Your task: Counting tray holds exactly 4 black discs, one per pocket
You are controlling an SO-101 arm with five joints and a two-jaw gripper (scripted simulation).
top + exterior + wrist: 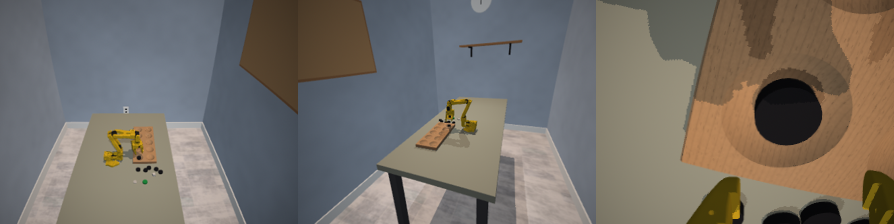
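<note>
The wooden counting tray has two rows of five pockets. One black disc lies in the corner pocket nearest the loose discs. The other pockets that show are empty; the arm hides some in the top view. My gripper is open and empty, above the tray, with its fingers apart and clear of that disc. Several black discs lie on the table off that tray end, among them one disc, another and a farther one.
A green disc, a small white piece and a white cube-like piece lie on the table beyond the loose black discs. The cube-like piece is close to the black discs. The arm's base stands beside the tray.
</note>
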